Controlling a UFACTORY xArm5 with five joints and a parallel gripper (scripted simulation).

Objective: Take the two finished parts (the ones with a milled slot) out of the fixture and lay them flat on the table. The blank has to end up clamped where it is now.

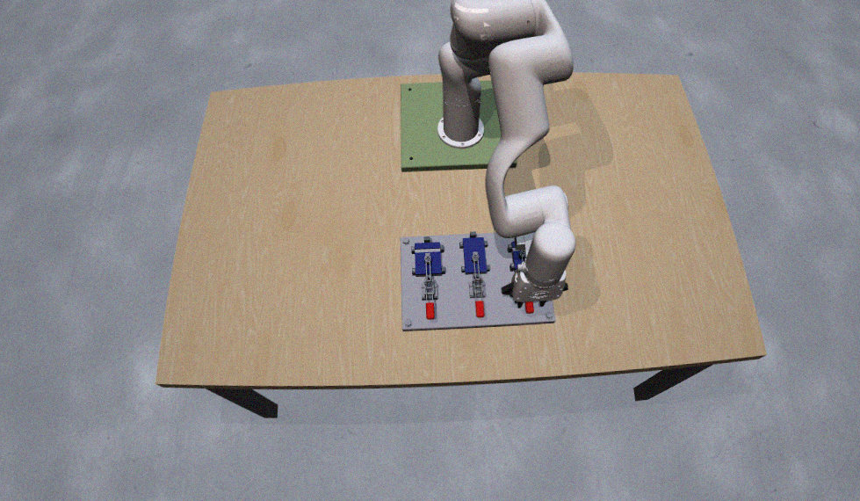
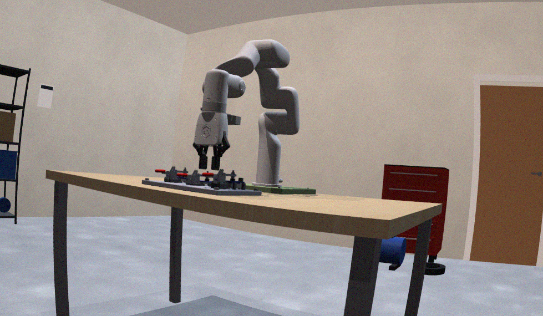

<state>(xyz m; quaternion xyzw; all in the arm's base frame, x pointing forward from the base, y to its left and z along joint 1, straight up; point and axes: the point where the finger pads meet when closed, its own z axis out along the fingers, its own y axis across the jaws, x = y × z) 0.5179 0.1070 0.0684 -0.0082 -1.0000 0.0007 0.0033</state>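
A grey fixture plate [image 1: 471, 279] lies near the table's front edge and holds three blue parts, each under a toggle clamp with a red handle. The left part [image 1: 428, 257] shows a pale slot across its far end. The middle part [image 1: 474, 253] shows no slot that I can make out. The right part [image 1: 516, 255] is mostly hidden by my arm. My gripper [image 1: 530, 304] points down over the right clamp's red handle [image 2: 207, 173]. In the side view its fingers [image 2: 209, 162] hang a little above that handle, partly open and empty.
The arm's green base plate [image 1: 448, 127] sits at the back of the table. The left handle [image 1: 430, 311] and the middle handle [image 1: 480, 308] lie flat toward the front edge. A red cabinet [image 2: 414, 204] and a black shelf [image 2: 6, 141] stand off the table.
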